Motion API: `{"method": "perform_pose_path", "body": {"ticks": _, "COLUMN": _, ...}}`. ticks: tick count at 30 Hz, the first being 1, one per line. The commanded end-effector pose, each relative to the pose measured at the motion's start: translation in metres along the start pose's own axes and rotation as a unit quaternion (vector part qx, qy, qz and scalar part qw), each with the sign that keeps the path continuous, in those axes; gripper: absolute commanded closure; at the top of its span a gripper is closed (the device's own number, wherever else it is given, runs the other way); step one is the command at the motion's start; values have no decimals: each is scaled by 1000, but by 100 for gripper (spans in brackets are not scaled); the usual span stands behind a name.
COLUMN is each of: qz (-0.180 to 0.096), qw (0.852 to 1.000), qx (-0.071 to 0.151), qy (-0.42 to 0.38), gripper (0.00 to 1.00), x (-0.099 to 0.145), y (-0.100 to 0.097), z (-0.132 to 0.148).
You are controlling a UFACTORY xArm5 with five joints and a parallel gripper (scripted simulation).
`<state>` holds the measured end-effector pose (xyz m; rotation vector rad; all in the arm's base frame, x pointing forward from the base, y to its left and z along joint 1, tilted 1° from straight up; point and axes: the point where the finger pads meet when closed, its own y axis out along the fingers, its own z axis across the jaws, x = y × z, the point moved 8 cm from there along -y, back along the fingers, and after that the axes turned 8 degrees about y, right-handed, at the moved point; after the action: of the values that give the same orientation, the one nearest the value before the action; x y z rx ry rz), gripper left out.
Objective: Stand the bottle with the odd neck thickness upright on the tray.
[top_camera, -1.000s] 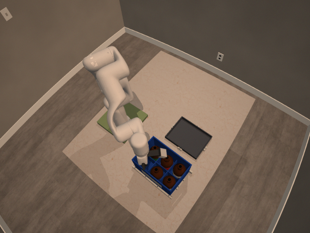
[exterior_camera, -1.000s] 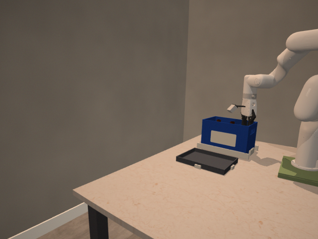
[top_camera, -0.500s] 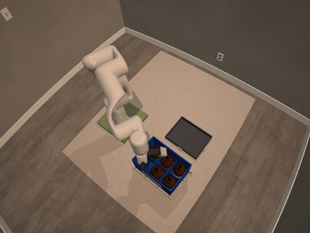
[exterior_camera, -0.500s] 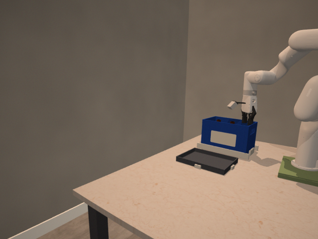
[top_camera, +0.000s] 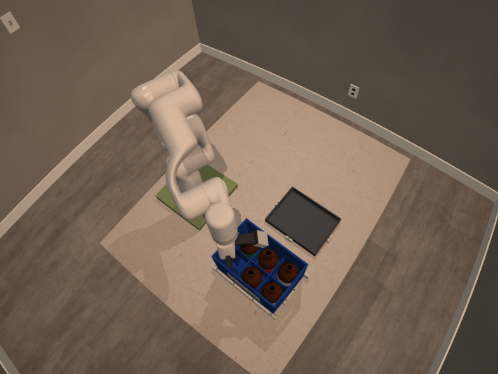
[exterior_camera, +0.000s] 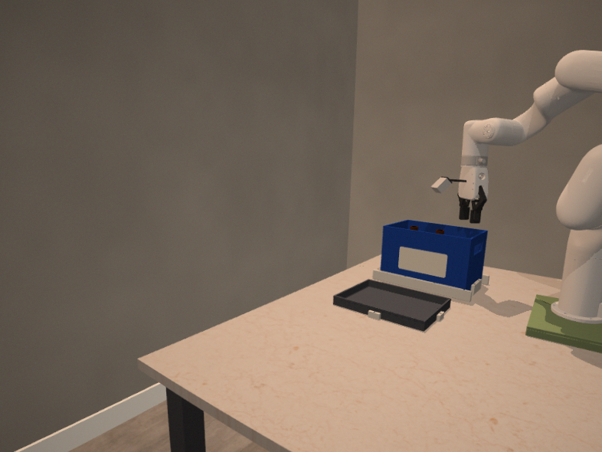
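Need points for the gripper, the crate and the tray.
gripper (exterior_camera: 472, 214), exterior view, midway between its fingertips
crate (exterior_camera: 388, 253), exterior view, blue front wall left of the label
tray (top_camera: 304, 194), top view, far rim

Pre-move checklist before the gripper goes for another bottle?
1. Gripper open and carrying nothing: ok.
2. Gripper above the crate rim, not touching it: ok, per the exterior view.
3. Tray holds no bottle and lies flat beside the crate: ok.
4. Five bottles in the crate: four are in plain view; the fifth is largely hidden under the wrist camera: cannot tell.
5. Which neck is the odd one: cannot tell.
6. Crate seated in its holder: ok.
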<state>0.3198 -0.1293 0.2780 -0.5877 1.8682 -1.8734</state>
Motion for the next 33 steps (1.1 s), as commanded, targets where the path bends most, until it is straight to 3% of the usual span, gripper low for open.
{"method": "perform_pose_path", "body": {"ticks": 1, "qz": 1, "qw": 1000, "qx": 2, "qy": 0, "gripper": 35, "x": 0, "y": -14, "z": 1}}
{"method": "perform_pose_path", "body": {"ticks": 14, "qz": 1, "qw": 1000, "qx": 2, "qy": 0, "gripper": 35, "x": 0, "y": -23, "z": 1}}
{"method": "perform_pose_path", "body": {"ticks": 15, "qz": 1, "qw": 1000, "qx": 2, "qy": 0, "gripper": 100, "x": 0, "y": -23, "z": 1}}
{"method": "perform_pose_path", "body": {"ticks": 33, "qz": 1, "qw": 1000, "qx": 2, "qy": 0, "gripper": 100, "x": 0, "y": -23, "z": 1}}
